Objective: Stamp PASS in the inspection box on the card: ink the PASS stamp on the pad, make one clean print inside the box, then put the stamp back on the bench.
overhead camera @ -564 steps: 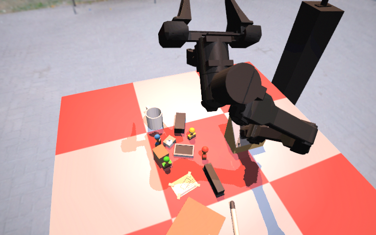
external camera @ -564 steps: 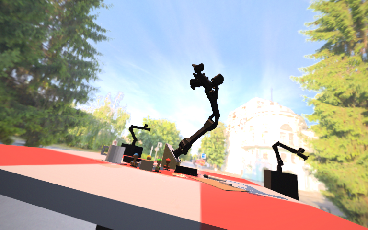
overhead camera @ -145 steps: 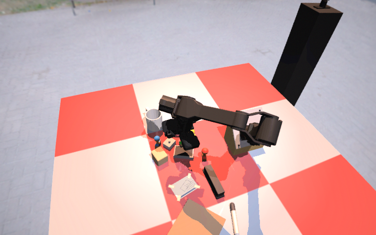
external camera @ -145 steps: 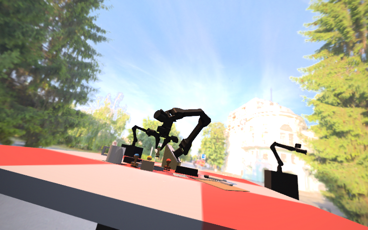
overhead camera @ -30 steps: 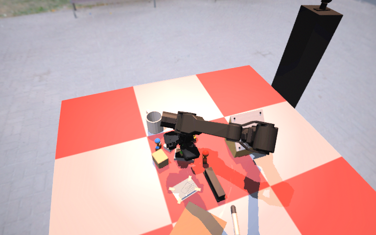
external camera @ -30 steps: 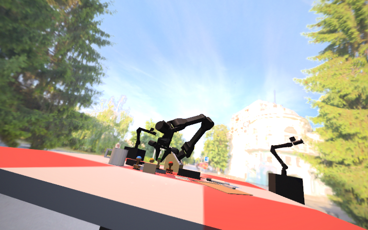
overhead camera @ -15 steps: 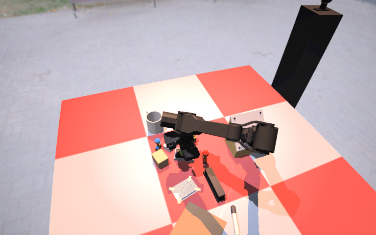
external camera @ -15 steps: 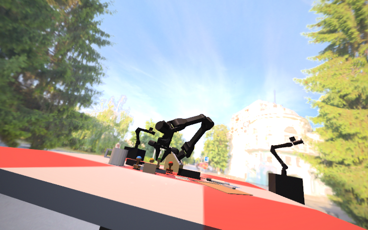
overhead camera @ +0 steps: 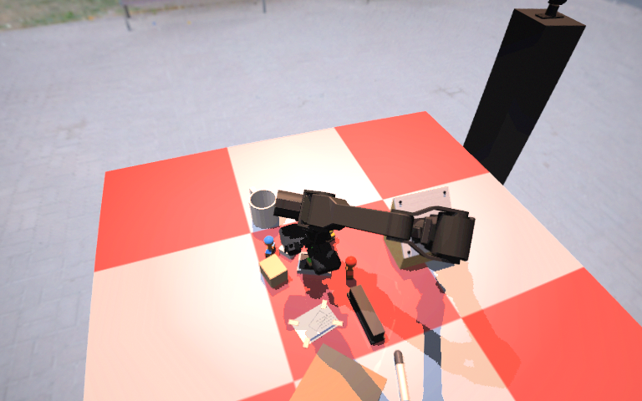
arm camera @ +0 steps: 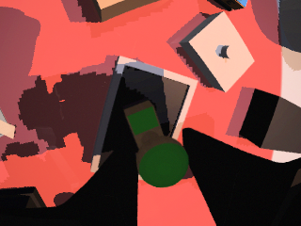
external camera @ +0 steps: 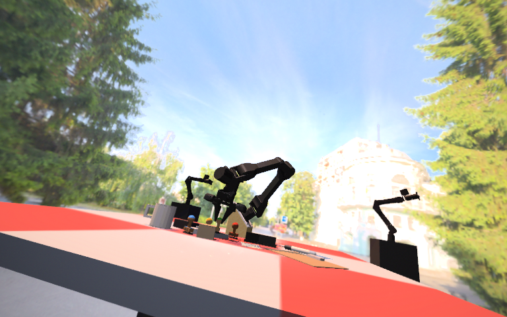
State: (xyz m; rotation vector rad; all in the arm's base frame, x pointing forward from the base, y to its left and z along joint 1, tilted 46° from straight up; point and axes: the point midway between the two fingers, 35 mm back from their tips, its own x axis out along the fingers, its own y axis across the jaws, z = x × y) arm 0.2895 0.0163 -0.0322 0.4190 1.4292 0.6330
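Note:
My gripper [external camera: 218, 221] [arm camera: 158, 139] is shut on the green-knobbed stamp [overhead camera: 308, 260] [arm camera: 163, 162], which stands roughly upright. A green patch shows on the stamp's base. The stamp's base is over the dark inside of the ink pad [overhead camera: 305, 271] [arm camera: 179, 78]; whether it touches the ink is hard to tell. No PASS lettering is readable. The card [overhead camera: 316, 326] [external camera: 251, 246] is taped at its corners in front of the pad. It has a box outline and printed lines, and I see no clear print in the box. The arm hides part of the pad in the top view.
Near the pad are a blue-knobbed stamp [overhead camera: 268, 241], a red-knobbed stamp [overhead camera: 350, 261], a yellow-knobbed stamp [external camera: 208, 220], a wooden block [overhead camera: 273, 268] and a pale square piece [arm camera: 207, 47]. A long dark block [overhead camera: 368, 312] lies beside the card. A mug [overhead camera: 265, 217] stands behind.

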